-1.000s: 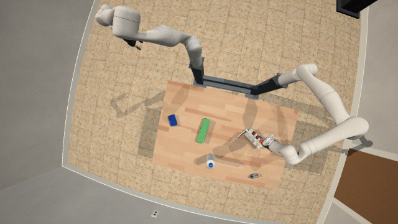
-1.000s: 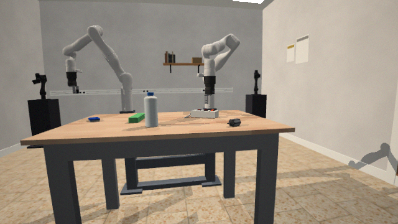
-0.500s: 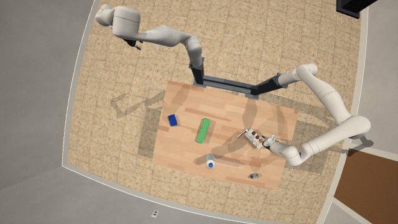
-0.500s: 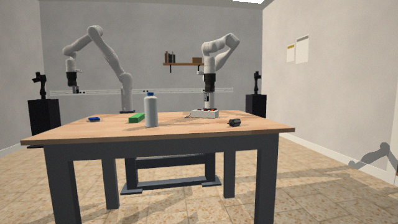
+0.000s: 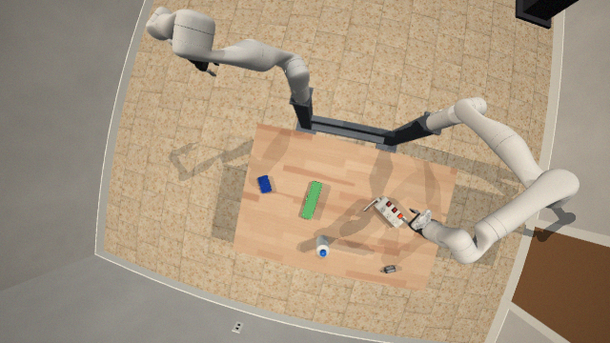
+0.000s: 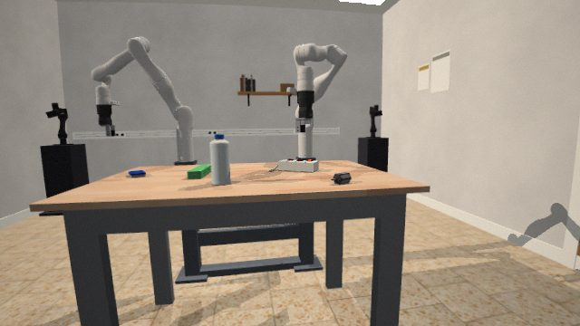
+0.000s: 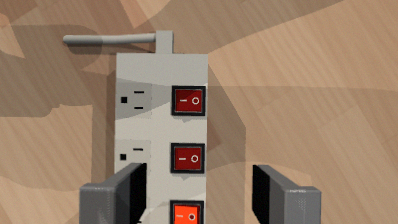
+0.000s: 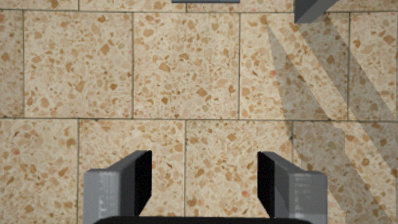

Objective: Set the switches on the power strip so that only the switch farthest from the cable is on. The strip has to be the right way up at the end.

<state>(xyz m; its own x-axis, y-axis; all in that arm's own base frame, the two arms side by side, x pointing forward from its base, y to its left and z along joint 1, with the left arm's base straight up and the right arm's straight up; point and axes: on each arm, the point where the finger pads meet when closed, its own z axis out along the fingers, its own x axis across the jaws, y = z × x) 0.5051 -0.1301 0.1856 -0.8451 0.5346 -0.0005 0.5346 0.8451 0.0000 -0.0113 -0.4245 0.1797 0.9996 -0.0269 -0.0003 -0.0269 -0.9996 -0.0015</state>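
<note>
The strip (image 5: 387, 218) (image 6: 297, 166) (image 7: 161, 129) is seen upright, below and ahead of the widely parted, unloaded jaws of the left gripper (image 5: 414, 221) (image 6: 301, 131) (image 7: 199, 186); only its far switch (image 5: 400, 216) (image 6: 310, 160) (image 7: 186, 214) is lit. A light, stiff housing is suggested, best gripped across its long sides, clear of the rockers. The right jaws are wide, above floor.

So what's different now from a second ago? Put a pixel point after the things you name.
The left gripper (image 5: 410, 216) (image 6: 301, 128) (image 7: 199, 186) has risen higher above the white power strip (image 5: 390, 212) (image 6: 294, 167) (image 7: 161, 127). I see nothing taken hold of. The strip and the green block (image 5: 312, 200) (image 6: 198, 172) stayed put.
</note>
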